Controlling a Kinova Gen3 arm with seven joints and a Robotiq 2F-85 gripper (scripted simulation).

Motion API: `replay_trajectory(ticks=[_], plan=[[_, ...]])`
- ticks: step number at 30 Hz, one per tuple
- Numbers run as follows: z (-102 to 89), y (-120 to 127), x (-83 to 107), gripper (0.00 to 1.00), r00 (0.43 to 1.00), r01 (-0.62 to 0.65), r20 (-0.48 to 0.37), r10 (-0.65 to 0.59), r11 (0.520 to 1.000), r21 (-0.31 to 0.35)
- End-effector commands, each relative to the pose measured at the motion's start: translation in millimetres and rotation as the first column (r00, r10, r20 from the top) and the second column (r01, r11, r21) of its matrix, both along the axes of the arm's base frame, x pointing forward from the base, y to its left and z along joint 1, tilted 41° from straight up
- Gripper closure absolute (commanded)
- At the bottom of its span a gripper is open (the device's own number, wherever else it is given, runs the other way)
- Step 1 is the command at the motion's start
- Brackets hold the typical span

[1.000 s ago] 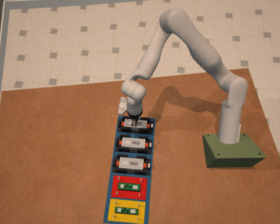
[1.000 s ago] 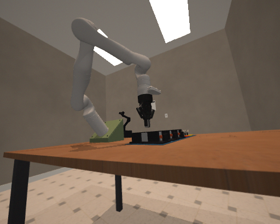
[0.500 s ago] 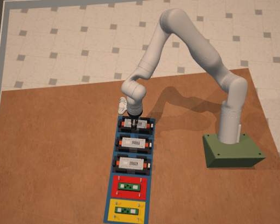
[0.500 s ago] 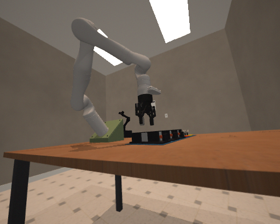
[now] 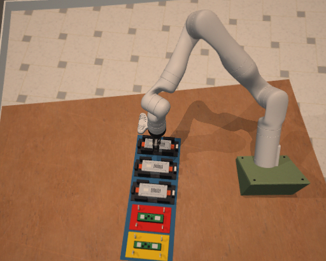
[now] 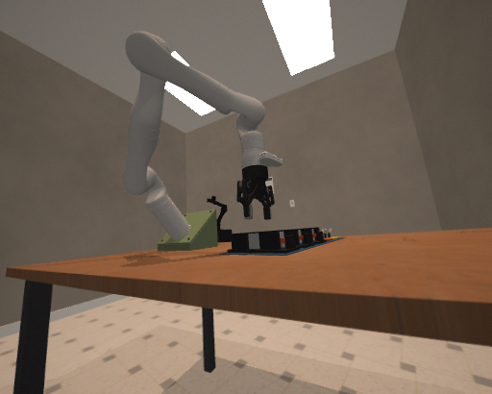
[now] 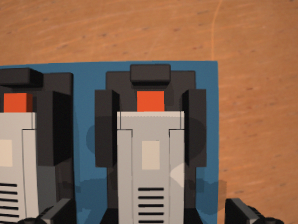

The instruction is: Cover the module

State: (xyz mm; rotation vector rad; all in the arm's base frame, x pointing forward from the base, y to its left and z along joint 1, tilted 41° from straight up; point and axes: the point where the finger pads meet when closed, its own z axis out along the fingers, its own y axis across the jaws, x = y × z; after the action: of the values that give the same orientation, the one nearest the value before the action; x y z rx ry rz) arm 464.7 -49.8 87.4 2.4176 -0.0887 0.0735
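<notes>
Three grey covers sit in black holders on a blue strip: the far cover (image 5: pixel 160 145), the middle cover (image 5: pixel 155 166) and the near cover (image 5: pixel 153 190). A yellow plate (image 5: pixel 147 245) at the strip's near end carries a green module (image 5: pixel 148 245). My gripper (image 5: pixel 156 142) hangs open and empty above the far cover, clear of it in the side view (image 6: pixel 256 212). In the wrist view the far cover (image 7: pixel 150 165) lies centred below, with my fingertips wide apart at the bottom corners (image 7: pixel 150 215). The middle cover (image 7: pixel 12 165) shows at the left edge.
A red plate (image 5: pixel 150 218) with another green module lies between the near holder and the yellow plate. The arm's green base (image 5: pixel 270 175) stands to the right of the strip. Small posts stand at the corners of both plates.
</notes>
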Motion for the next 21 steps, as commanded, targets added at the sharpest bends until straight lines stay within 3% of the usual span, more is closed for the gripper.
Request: replay_trajectory(ticks=[1,21], plan=[[0.5,0.8,0.4,0.0,1.0,-0.001,0.001,0.001,1.0,0.001],[-8.0,-6.6,0.8,0.0,1.0,-0.001,0.001,0.001,1.0,0.001]])
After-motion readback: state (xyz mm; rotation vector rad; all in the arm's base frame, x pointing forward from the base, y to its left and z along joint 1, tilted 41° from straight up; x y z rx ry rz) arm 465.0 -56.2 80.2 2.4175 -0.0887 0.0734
